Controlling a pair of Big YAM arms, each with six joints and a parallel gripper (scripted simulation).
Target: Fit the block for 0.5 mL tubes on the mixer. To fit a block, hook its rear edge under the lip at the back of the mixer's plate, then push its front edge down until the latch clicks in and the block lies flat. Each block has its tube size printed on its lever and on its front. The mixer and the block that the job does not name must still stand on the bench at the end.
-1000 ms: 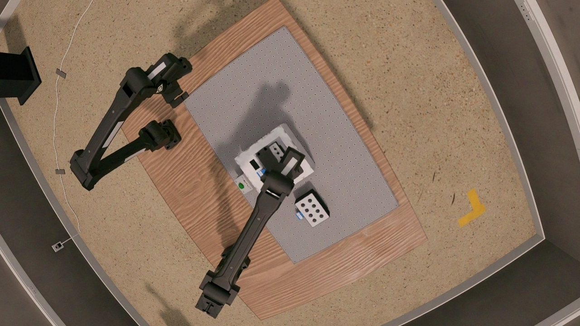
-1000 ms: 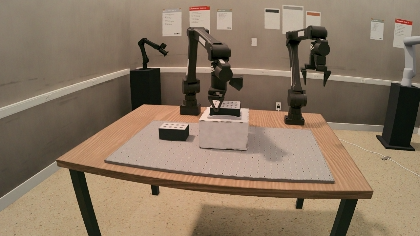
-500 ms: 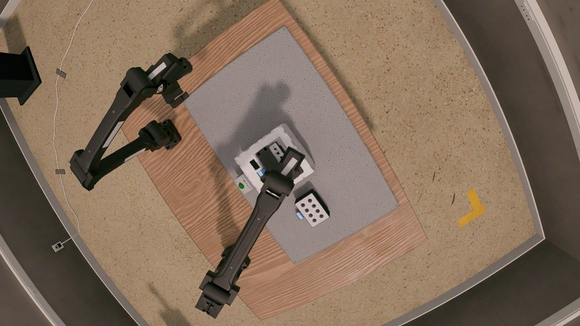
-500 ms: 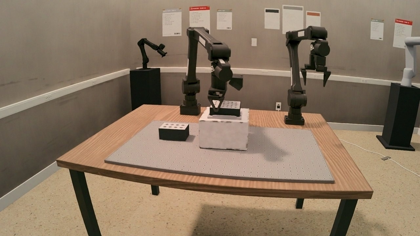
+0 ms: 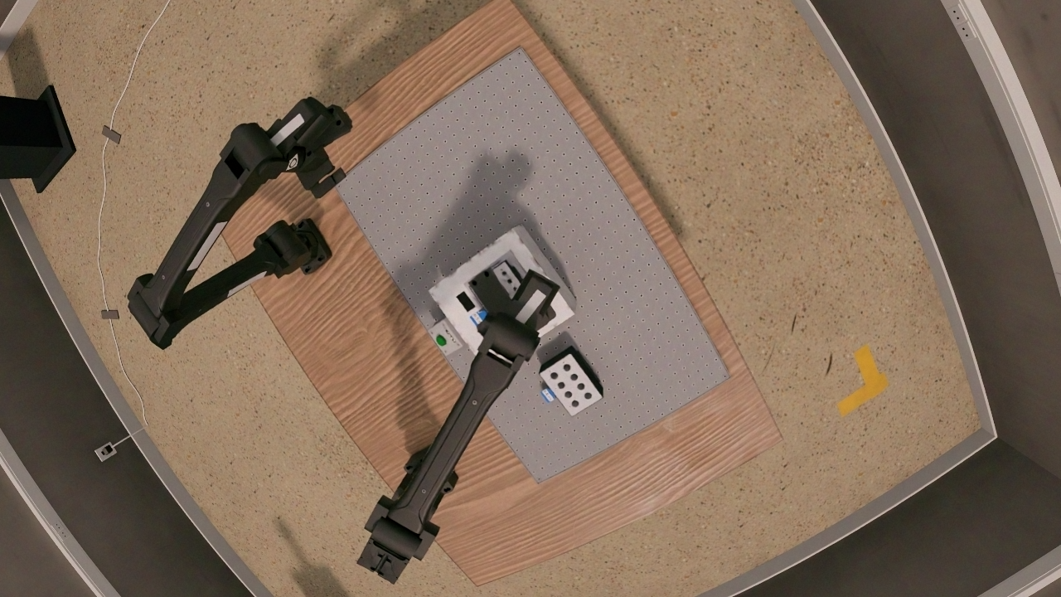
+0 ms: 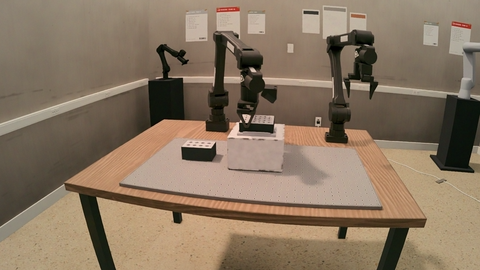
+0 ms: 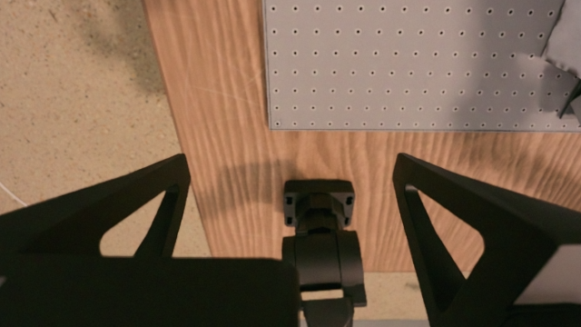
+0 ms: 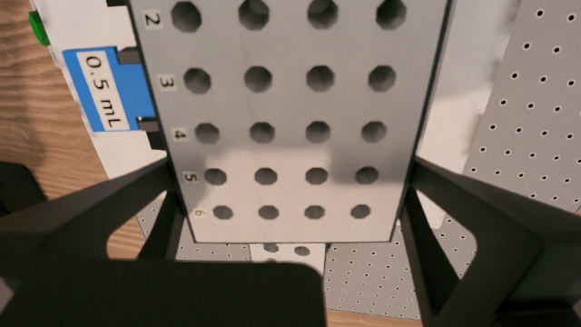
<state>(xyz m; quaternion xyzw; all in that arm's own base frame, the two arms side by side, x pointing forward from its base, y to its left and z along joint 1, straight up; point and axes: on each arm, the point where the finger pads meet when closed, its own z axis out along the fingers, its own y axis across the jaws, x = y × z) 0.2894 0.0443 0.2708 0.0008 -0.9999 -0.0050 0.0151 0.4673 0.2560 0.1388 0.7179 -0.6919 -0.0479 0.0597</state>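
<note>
From where I stand, the right pincer [image 5: 523,300] [image 6: 248,120] [image 8: 291,162] is closed on the 0.5 mL block [image 5: 507,276] [image 6: 261,127] [image 8: 290,104], one finger along its lever side and one along the opposite side. The block is directly over the mixer [image 5: 453,293] [image 6: 255,154] [image 8: 458,104], its holed face upward. In the wrist view the fingers lie by rows 5 and 6; rows 2 to 4 run on beyond them. The blue lever [image 5: 477,317] [image 8: 129,86], reading "0.5 mL", sticks out on one side, with the green button [image 5: 440,340] [image 8: 38,27] farther out past it.

Below and to one side of that pincer, the block with larger holes [image 5: 571,384] [image 6: 198,152] [image 8: 288,254] stands upright on the perforated board [image 5: 615,245] [image 6: 201,188] [image 7: 363,91] [image 8: 536,113], apart from the mixer. There's open air above that block, though the gap to the mixer is fairly narrow.

The left pincer [image 5: 330,182] [image 6: 359,97] [image 7: 291,164] hangs wide open with nothing in it, well apart from the mixer, high near a corner of the board.

From above, the right arm covers much of the held block and its fingers. Row 1 is cut off in the wrist view, and the second block is mostly hidden there. I can't make out whether the rear edge is under the lip or the latch has caught; the tube size on the second block is too small to read.
</note>
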